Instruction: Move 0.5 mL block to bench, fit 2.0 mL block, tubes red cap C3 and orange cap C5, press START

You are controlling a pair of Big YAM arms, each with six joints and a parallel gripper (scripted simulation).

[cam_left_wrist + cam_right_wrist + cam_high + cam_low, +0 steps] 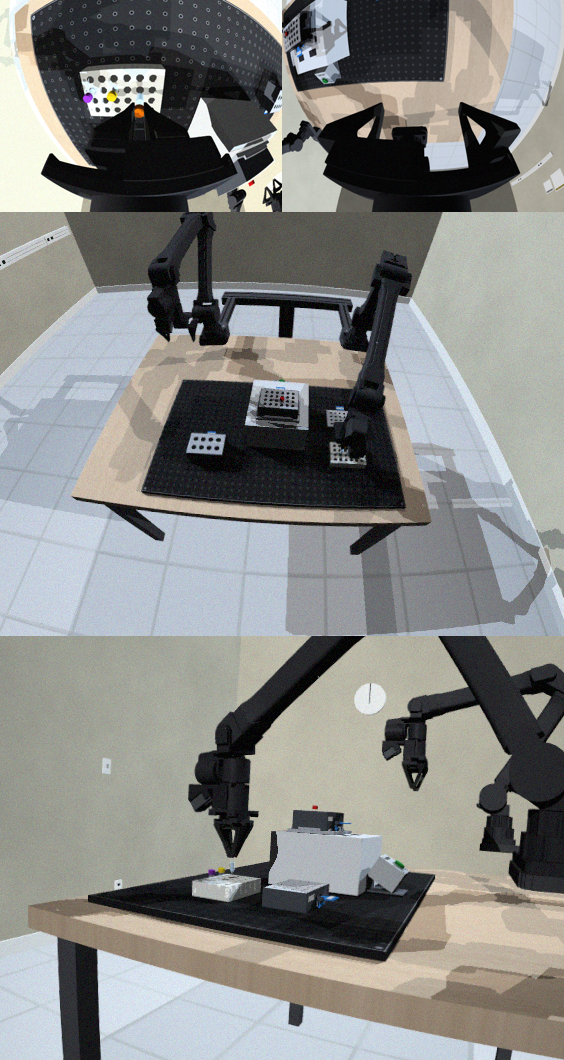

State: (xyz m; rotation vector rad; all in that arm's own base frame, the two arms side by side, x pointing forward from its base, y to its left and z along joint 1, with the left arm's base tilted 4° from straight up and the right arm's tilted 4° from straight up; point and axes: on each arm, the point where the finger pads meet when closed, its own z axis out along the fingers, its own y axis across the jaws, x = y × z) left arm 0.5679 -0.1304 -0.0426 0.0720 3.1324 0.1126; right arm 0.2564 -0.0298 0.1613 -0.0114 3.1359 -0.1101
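Observation:
My left gripper (344, 451) (232, 856) (139, 106) is shut on the orange-capped tube (231, 867) (139, 112), which hangs upright over the white rack (212, 888) (133, 84); its lower end is at about the rack's top. The red-capped tube (282, 398) (315, 807) (286, 33) stands in the many-bored block (278, 413) (310, 821) lying on the mixer (325, 861) (335, 43). Its size print and bore labels are unreadable. The green START button (399, 864) (325, 80) is on the mixer's sloped panel. My right gripper (180, 337) (415, 787) (421, 106) is open and empty, away from the mixer.
A dark block (287, 900) with small bores stands beside the rack. An eight-bore block (206, 443) stands on the mixer's other side. Purple-capped (211, 872) (87, 97) and yellow-capped (221, 870) (111, 96) tubes stand in the rack near my left gripper.

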